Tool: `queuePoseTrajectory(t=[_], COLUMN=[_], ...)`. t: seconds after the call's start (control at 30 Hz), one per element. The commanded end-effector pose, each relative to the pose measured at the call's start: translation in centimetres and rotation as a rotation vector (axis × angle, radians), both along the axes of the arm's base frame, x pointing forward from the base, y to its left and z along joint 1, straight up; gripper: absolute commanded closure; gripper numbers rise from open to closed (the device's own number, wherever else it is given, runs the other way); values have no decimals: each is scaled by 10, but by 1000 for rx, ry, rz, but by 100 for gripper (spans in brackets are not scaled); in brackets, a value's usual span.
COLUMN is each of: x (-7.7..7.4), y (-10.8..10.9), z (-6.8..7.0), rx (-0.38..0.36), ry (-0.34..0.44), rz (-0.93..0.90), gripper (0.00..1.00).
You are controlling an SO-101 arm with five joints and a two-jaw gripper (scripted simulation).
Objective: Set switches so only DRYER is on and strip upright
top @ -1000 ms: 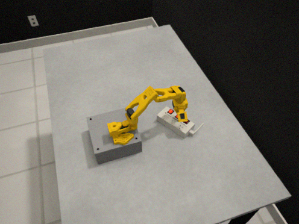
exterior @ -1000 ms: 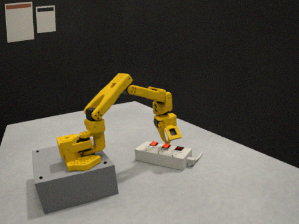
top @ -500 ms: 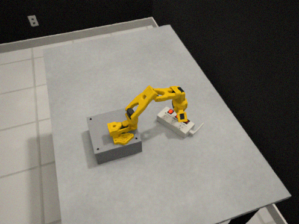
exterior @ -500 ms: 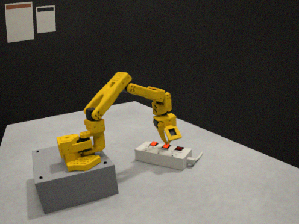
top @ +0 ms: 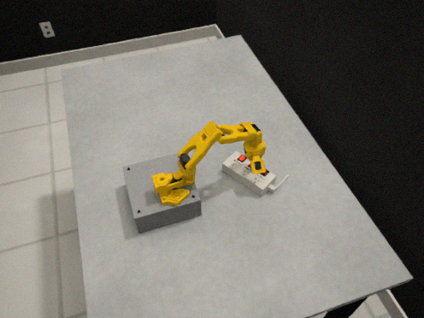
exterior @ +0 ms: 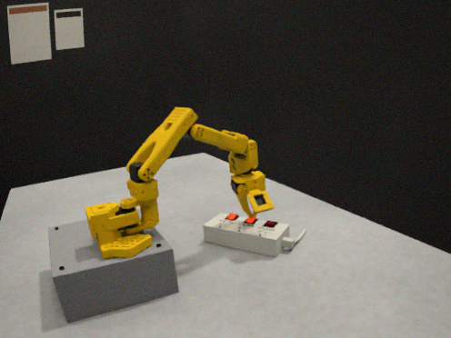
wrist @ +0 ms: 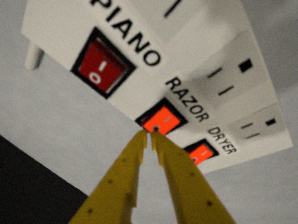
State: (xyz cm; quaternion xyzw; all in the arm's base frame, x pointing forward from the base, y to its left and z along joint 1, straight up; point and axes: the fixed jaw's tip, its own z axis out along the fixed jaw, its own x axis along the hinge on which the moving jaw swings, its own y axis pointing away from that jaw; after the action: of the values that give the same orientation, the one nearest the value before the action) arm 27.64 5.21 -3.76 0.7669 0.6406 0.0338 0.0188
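The yellow plastic claw [wrist: 151,134] is clenched with nothing between its fingers, the two tapered tips drawn together into a narrow point. It points down at the white rectangular power strip [exterior: 245,235], and in the wrist view its tips meet the near edge of the middle rocker switch labelled RAZOR [wrist: 162,120], which glows bright orange-red. In the exterior view the tips likewise come down onto the middle switch [exterior: 250,220].

The strip lies flat on the grey bench [top: 265,239], right way up with its switches and sockets facing upward, just beside the grey square block [exterior: 114,277] that carries the yellow jointed arm [exterior: 168,136]. A short white cord stub [exterior: 295,238] sticks out of the end farthest from the arm's base.

Next to RAZOR, the switch labelled DRYER [wrist: 202,152] also glows bright orange-red. On the other side, nearest the cord stub, the switch labelled PIANO [wrist: 102,62] is a darker, duller red than the other two.
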Motion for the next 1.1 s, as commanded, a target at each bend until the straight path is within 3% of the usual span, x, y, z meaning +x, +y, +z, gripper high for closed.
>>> queuePoseTrajectory(t=[0.0, 1.07], x=[-15, -21], y=[0, -2], z=[-17, -24], rx=[-14, -14], ry=[69, 69], rz=[16, 16], gripper=[100, 100])
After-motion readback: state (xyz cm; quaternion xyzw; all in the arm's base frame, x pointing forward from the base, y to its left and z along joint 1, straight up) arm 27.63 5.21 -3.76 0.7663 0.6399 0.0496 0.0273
